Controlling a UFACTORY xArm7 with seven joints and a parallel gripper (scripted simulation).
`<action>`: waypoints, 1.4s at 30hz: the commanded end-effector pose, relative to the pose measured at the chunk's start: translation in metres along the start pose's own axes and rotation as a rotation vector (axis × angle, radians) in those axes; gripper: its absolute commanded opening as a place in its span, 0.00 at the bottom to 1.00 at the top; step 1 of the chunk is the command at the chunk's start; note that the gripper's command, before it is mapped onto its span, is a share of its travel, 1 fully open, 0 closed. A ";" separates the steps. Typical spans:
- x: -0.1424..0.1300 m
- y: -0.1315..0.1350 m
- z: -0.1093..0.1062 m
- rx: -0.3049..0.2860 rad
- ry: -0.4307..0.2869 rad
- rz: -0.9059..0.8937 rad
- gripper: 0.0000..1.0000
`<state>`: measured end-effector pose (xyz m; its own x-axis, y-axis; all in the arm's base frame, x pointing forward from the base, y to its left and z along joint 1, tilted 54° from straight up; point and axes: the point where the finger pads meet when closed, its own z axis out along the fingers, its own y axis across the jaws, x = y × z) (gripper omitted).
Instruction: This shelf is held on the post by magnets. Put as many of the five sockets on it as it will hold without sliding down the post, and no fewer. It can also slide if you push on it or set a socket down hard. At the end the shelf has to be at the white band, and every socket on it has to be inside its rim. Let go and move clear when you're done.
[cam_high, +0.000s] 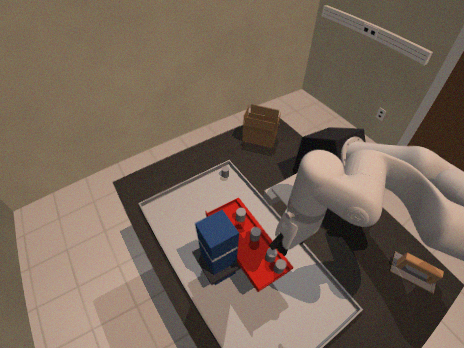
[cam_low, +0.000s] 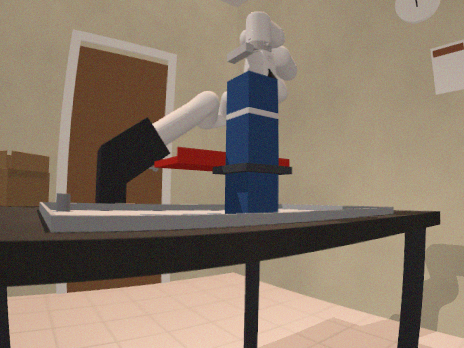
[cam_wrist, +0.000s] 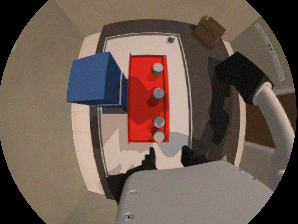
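The red shelf (cam_high: 252, 260) (cam_low: 200, 159) (cam_wrist: 141, 67) is on the blue post (cam_high: 217, 234) (cam_low: 250, 140) (cam_wrist: 92, 77), well below the white band (cam_low: 251, 112). Several grey sockets stand along its side away from the post: one (cam_high: 240, 215) (cam_wrist: 157, 69) at one end, one (cam_high: 255, 234) (cam_wrist: 158, 93) near the middle, and two (cam_high: 271, 255) (cam_wrist: 159, 121) (cam_high: 280, 266) (cam_wrist: 159, 136) close together at the other end. Another socket (cam_high: 225, 173) (cam_low: 63, 202) (cam_wrist: 171, 39) stands in the tray's far corner. My gripper (cam_wrist: 167, 155) is open and empty, above the shelf's two-socket end.
A dark collar (cam_low: 252, 169) surrounds the post at shelf height. The pale tray (cam_high: 175, 200) (cam_low: 150, 221) has a low grey rim and lies under the shelf. A cardboard box (cam_high: 261, 131) (cam_wrist: 209, 32) stands behind it on the dark table. A wooden-handled object (cam_high: 419, 267) lies at the right.
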<state>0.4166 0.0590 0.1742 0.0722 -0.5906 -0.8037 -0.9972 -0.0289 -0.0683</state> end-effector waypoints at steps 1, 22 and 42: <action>0.000 -0.001 -0.002 0.005 0.001 0.000 0.52; 0.126 0.136 -0.021 0.005 0.001 0.000 1.00; 0.111 0.221 -0.134 0.394 -0.053 0.207 1.00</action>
<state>0.2243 -0.1033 0.1254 -0.0841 -0.5195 -0.8503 -0.9458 0.3103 -0.0960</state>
